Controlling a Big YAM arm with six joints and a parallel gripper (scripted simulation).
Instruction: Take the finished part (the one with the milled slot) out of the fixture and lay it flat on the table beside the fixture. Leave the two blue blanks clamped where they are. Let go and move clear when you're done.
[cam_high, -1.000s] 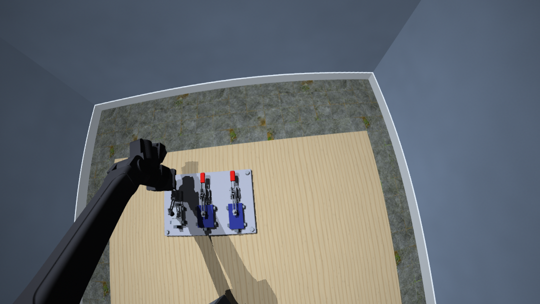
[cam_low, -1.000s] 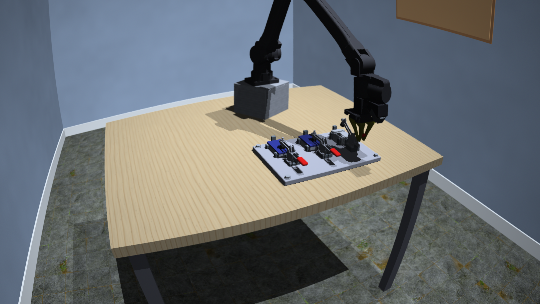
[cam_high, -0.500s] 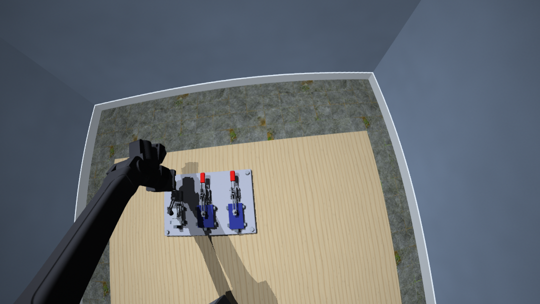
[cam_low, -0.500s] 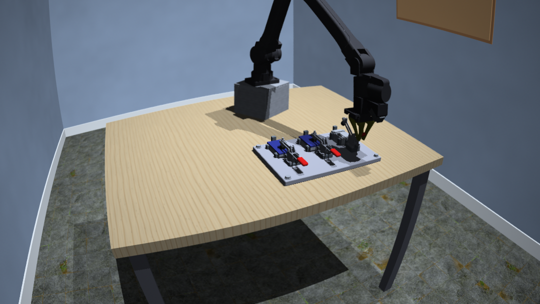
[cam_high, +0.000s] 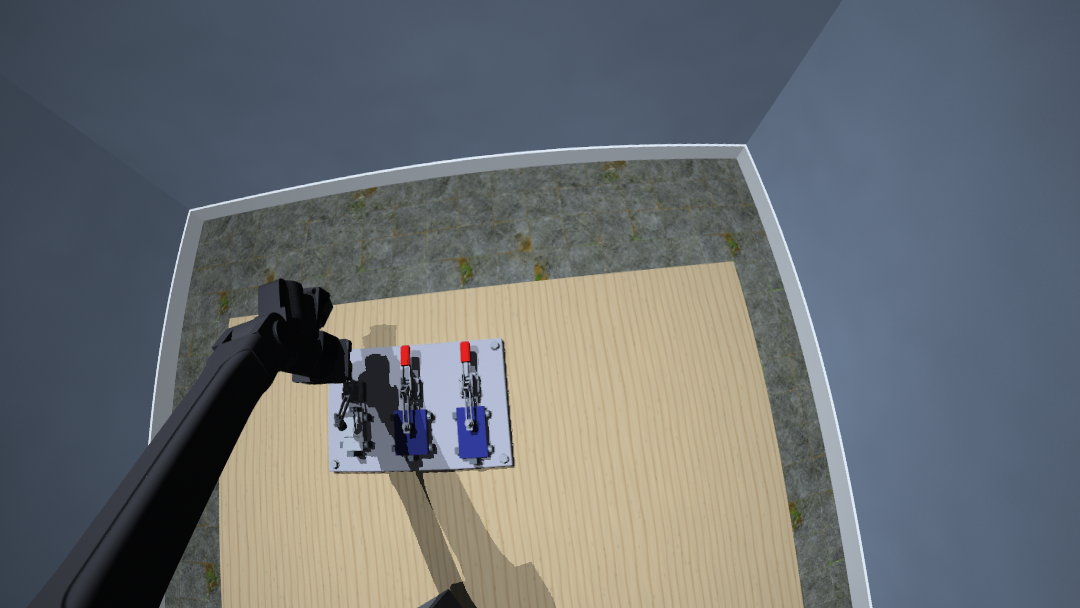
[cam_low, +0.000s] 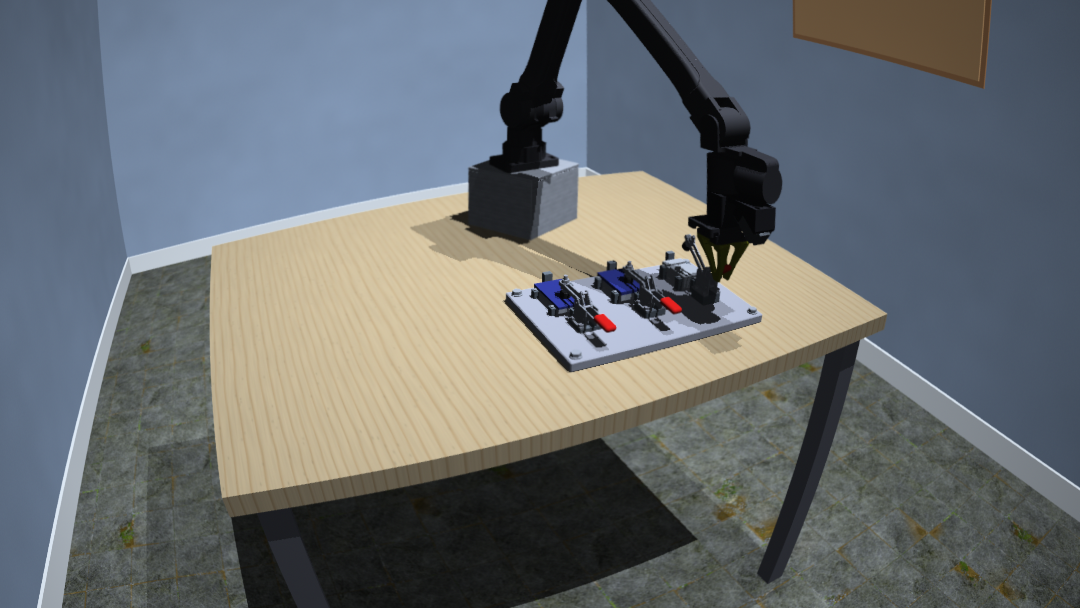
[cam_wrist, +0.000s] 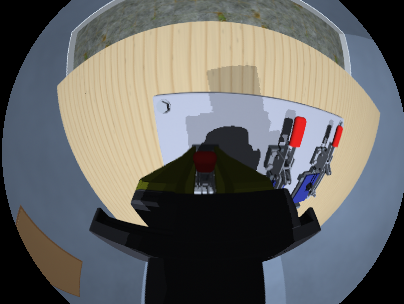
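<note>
The grey fixture plate (cam_high: 420, 405) lies on the wooden table with three toggle clamps. Two blue blanks (cam_high: 411, 434) (cam_high: 472, 436) sit under closed clamps whose red handles (cam_high: 405, 354) (cam_high: 464, 351) lie flat. The pale grey finished part (cam_high: 351, 445) sits in the left station, partly in shadow. My gripper (cam_low: 724, 268) hangs over that station's end of the plate and is shut on the third clamp's red handle (cam_wrist: 205, 161), which is lifted off the plate. That clamp's arm (cam_low: 696, 256) stands tilted up, off the part.
The arm's grey base block (cam_low: 522, 196) stands at the far side of the table. The table edge (cam_low: 816, 302) runs close beside the fixture's near end. A brown board (cam_low: 891, 33) hangs on the wall.
</note>
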